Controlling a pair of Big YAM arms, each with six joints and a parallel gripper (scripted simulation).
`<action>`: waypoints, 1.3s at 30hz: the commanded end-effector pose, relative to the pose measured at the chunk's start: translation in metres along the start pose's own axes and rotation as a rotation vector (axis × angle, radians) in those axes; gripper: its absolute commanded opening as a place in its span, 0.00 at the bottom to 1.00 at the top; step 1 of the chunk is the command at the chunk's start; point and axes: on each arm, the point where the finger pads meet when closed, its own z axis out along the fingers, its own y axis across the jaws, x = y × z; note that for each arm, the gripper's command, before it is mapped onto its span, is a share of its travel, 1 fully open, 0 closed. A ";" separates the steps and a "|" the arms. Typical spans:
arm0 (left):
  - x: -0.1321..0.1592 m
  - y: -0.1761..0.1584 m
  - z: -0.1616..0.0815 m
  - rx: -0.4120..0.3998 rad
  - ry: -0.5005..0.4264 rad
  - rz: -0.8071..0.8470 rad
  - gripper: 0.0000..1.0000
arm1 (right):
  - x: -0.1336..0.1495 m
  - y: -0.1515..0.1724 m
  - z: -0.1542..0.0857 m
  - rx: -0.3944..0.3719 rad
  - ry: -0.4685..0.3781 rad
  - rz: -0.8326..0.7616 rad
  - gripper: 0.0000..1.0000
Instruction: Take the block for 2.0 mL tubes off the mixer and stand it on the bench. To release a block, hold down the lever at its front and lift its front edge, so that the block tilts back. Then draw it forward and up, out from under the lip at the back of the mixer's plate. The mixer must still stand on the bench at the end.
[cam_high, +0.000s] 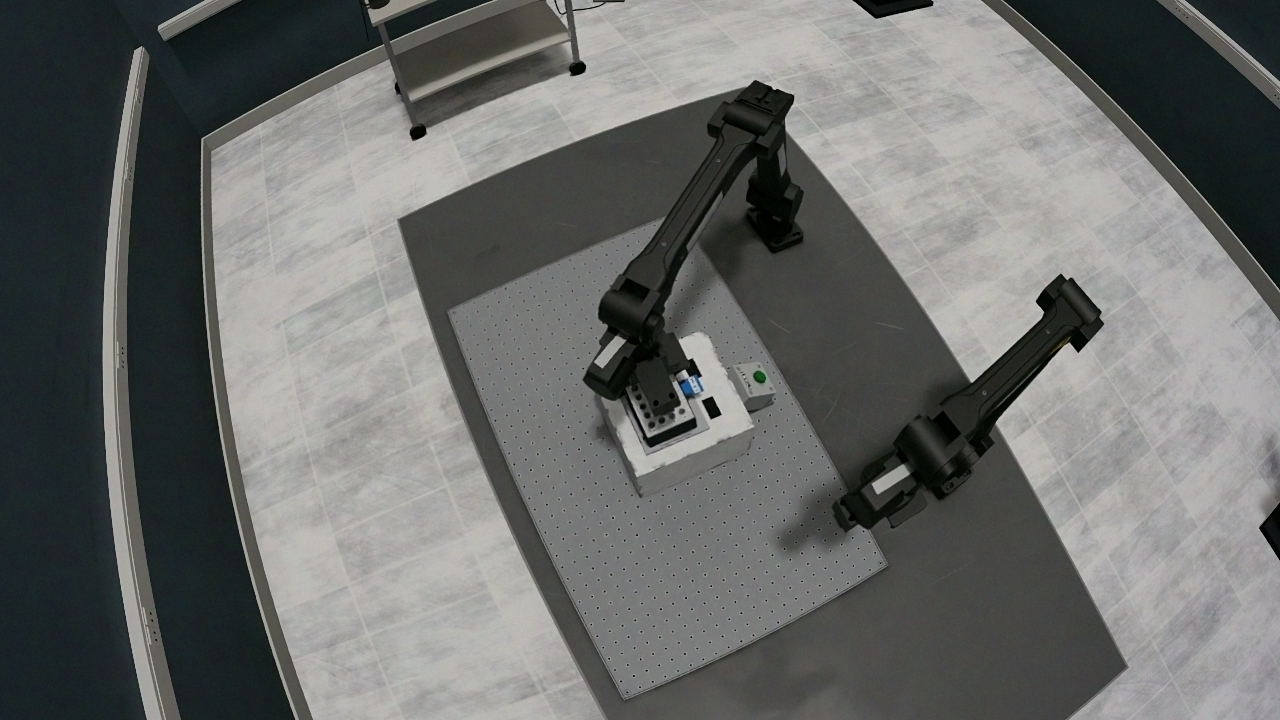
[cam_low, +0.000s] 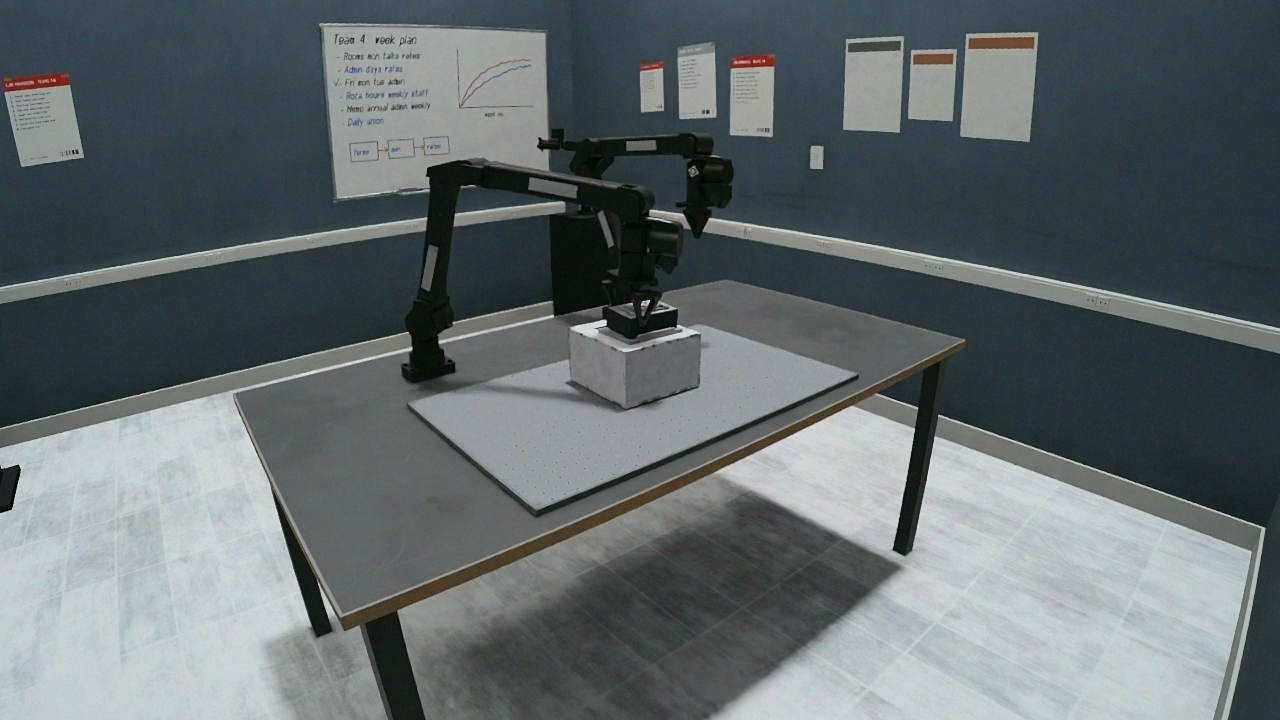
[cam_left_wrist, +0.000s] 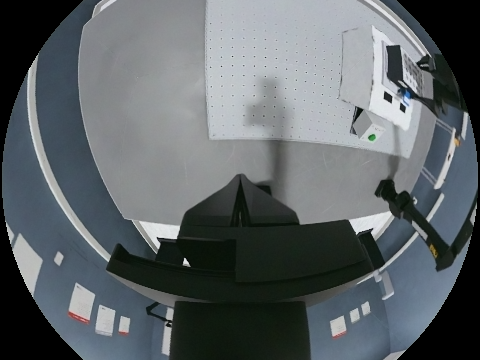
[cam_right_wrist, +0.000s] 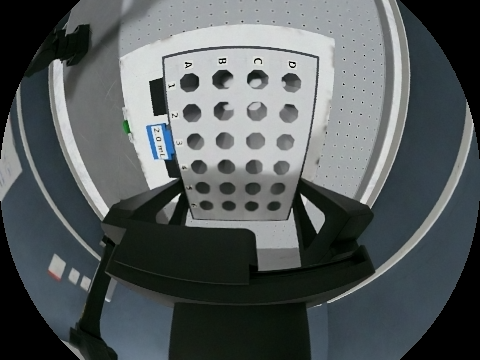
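Note:
The block (cam_high: 669, 433) (cam_low: 619, 320) (cam_left_wrist: 394, 65) (cam_right_wrist: 240, 127), white-topped with rows of holes and dark sides, sits on the plate of the white mixer (cam_high: 693, 461) (cam_low: 662, 367) (cam_left_wrist: 356, 67) (cam_right_wrist: 137, 90). A blue 2.0 mL label (cam_high: 691, 385) (cam_left_wrist: 405, 96) (cam_right_wrist: 159, 141) is at its column A side. My right gripper (cam_right_wrist: 240, 180) is shut on the block, one finger at each long side, near rows 4 to 6. I cannot make out the lever or the back lip. My left gripper (cam_high: 844, 516) (cam_low: 698, 234) (cam_left_wrist: 240, 180) is shut, empty and high above the table, away from the mixer.
A grey control box (cam_high: 745, 386) (cam_left_wrist: 368, 126) with a green button stands beside the mixer. The mixer stands on a perforated board (cam_high: 680, 582) (cam_low: 554, 447) (cam_left_wrist: 300, 60) on the grey table (cam_high: 993, 617) (cam_low: 358, 501) (cam_left_wrist: 135, 110). A wheeled cart (cam_high: 487, 49) stands beyond the table.

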 end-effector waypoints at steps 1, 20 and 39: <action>-0.002 0.003 0.002 0.004 0.000 0.000 0.00 | -0.020 0.022 -0.029 0.036 -0.053 -0.043 0.00; -0.008 0.005 -0.009 0.000 -0.027 0.000 0.00 | 0.001 0.021 -0.030 0.008 -0.034 -0.046 0.00; -0.014 0.005 -0.018 -0.004 -0.049 -0.001 0.00 | 0.003 0.021 -0.031 0.006 -0.030 -0.052 0.00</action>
